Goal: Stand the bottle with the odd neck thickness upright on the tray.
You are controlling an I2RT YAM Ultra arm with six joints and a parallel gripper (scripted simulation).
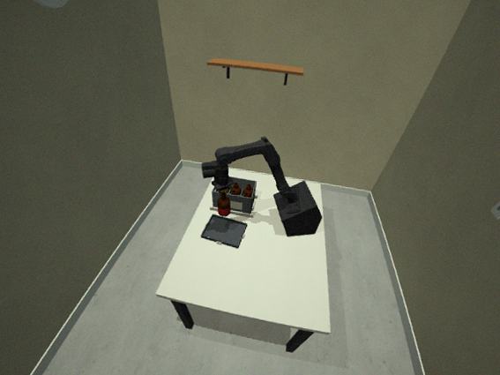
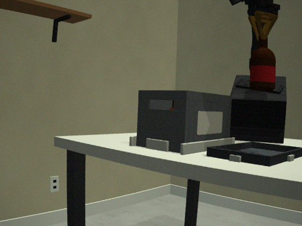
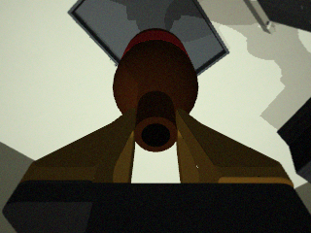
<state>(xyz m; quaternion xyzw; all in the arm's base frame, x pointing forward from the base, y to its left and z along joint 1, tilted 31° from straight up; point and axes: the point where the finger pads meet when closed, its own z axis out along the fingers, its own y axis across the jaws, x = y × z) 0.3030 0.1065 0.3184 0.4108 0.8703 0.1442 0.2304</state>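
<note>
Leftmost in the exterior view, and lower than my gripper (image 1: 223, 192) (image 2: 262, 38) (image 3: 155, 116), the grey crate (image 1: 232, 203) (image 2: 161, 126) stands on the white table (image 1: 260, 273) (image 2: 113, 149). From above I can make out two brown bottles in it, a left one (image 1: 235, 190) and a right one (image 1: 247, 191); how many more stand inside I cannot tell.

Next along, my fingers are closed partway, pinching the neck of a brown bottle with a red band (image 1: 223, 205) (image 2: 263, 65) (image 3: 155, 78). It hangs about upright right beneath me, in the air, its mouth between my fingertips.

The dark tray (image 1: 224, 231) (image 2: 241, 156) (image 3: 117, 29) lies below my gripper, reaching farther right, with no bottle on it.
</note>
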